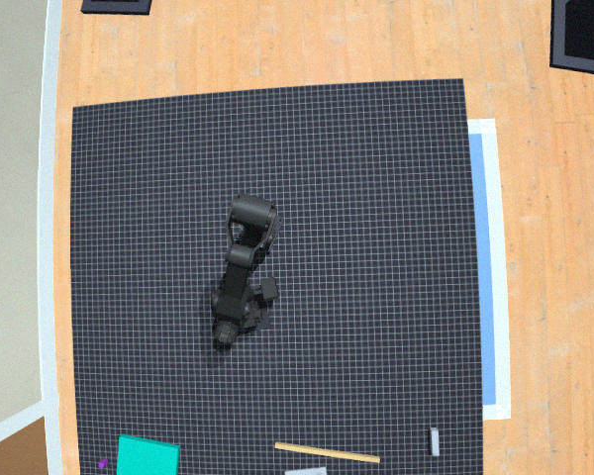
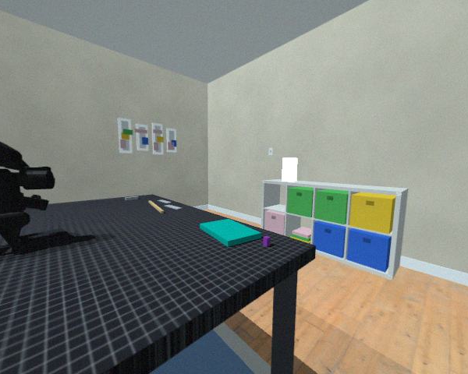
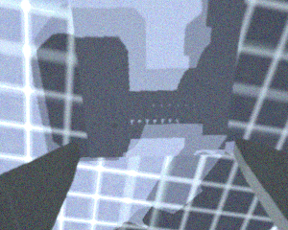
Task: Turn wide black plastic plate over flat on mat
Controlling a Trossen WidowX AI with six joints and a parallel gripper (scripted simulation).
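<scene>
The wide black plastic plate (image 3: 149, 110) is a dark, roughly H-shaped flat piece. In the wrist view it lies on the grid mat, straight below the camera. My gripper (image 3: 156, 148) points down over it and is open wide, with one finger at each lower corner of that view and nothing between them. In the top view my arm (image 1: 241, 276) stands at the middle of the mat and hides most of the plate; only a dark patch (image 1: 264, 321) shows beside the wrist. In the exterior view the arm (image 2: 8, 201) is at the far left.
A teal flat box (image 1: 148, 454) and a small purple block (image 1: 102, 463) lie at the mat's near left corner. A wooden stick (image 1: 326, 452), a grey block (image 1: 434, 440) and a pale card (image 1: 305, 470) lie along the same edge. A shelf with coloured bins (image 2: 335, 221) stands off the table.
</scene>
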